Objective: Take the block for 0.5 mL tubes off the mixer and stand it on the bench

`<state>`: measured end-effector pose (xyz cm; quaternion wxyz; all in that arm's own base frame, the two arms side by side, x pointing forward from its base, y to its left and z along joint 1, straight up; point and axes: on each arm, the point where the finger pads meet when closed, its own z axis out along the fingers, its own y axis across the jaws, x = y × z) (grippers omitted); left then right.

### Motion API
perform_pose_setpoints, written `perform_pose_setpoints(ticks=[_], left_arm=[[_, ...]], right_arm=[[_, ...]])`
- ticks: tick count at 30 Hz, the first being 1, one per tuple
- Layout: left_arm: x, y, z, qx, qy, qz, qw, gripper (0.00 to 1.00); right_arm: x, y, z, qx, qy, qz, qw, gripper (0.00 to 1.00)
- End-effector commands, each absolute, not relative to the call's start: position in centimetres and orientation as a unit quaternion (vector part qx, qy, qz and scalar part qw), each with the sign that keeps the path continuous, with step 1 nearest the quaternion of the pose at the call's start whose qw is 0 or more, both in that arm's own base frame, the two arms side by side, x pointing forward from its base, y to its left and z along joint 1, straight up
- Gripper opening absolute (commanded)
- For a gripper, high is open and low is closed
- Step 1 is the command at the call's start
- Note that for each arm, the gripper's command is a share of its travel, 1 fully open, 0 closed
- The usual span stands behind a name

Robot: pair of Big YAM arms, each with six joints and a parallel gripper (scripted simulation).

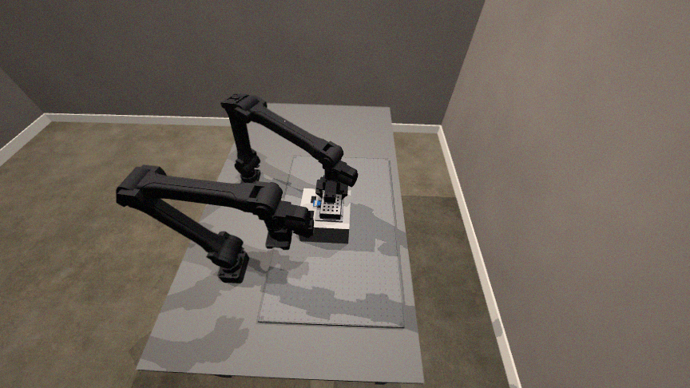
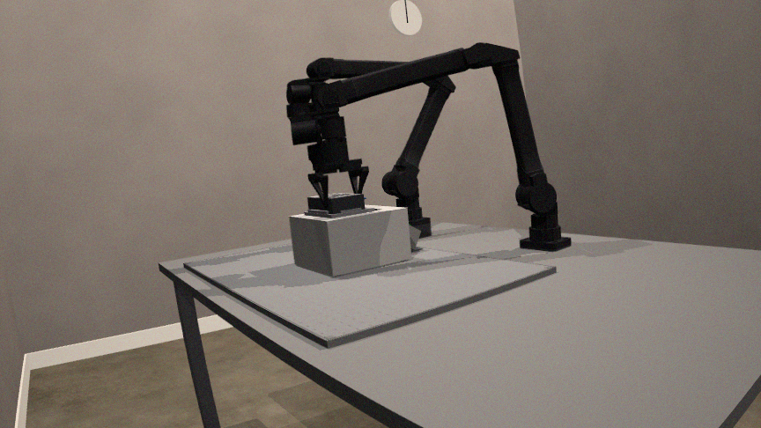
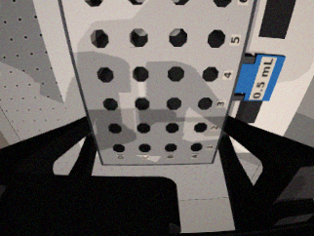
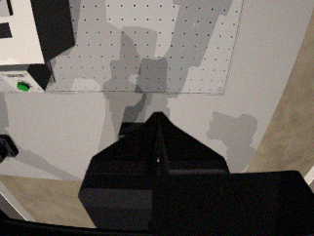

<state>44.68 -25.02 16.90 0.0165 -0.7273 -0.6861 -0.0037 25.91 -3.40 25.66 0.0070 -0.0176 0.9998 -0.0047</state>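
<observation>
Bench [image 1: 289, 354] [image 2: 585, 319] [image 4: 54, 122] below; the left gripper [image 1: 330, 199] [image 2: 341, 196] [image 3: 157, 119] grasps the block [image 1: 331, 208] [image 2: 346, 204] [image 3: 158, 88] across its long sides atop the mixer [image 1: 332, 235] [image 2: 366, 239] [image 3: 293, 44] [image 4: 19, 49]; the right gripper [image 1: 278, 243] [image 4: 158, 119], beside it, is clenched.

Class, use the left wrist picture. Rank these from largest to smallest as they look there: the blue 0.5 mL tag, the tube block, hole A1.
1. Tube block
2. Blue 0.5 mL tag
3. Hole A1

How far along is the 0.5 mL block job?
Done: nothing visibly released; block sits flat on the mixer.
In hand: left gripper straddles it; grip unclear.
Left: lever press (right gripper shut, off to the side), tilt, draw-out, bench.
</observation>
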Motion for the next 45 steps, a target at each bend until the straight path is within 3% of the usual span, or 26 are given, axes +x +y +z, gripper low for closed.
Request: perform_pose_setpoints(ticks=[1,20,28,32,41,45], left_arm=[[46.4,-25.5,18.8,-0.726,-0.688,-0.01,-0.006,0.0],[46.4,-25.5,18.8,-0.726,-0.688,-0.01,-0.006,0.0],[46.4,-25.5,18.8,-0.726,-0.688,-0.01,-0.006,0.0],[46.4,-25.5,18.8,-0.726,-0.688,-0.01,-0.006,0.0],[46.4,-25.5,18.8,-0.726,-0.688,-0.01,-0.006,0.0],[46.4,-25.5,18.8,-0.726,-0.688,-0.01,-0.006,0.0]], right_arm=[[25.6,-3.3,26.2,-0.015,1.0,-0.006,0.011,0.0],[25.5,-3.3,26.1,-0.014,1.0,-0.006,0.008,0.0],[24.3,1.4,26.5,-0.009,0.992,-0.004,0.127,0.0],[24.4,1.9,25.6,0.0,0.992,-0.005,0.128,0.0],[22.8,6.8,27.3,-0.003,0.967,0.012,0.254,0.0],[22.1,8.9,26.0,-0.006,0.962,0.009,0.274,0.0]])
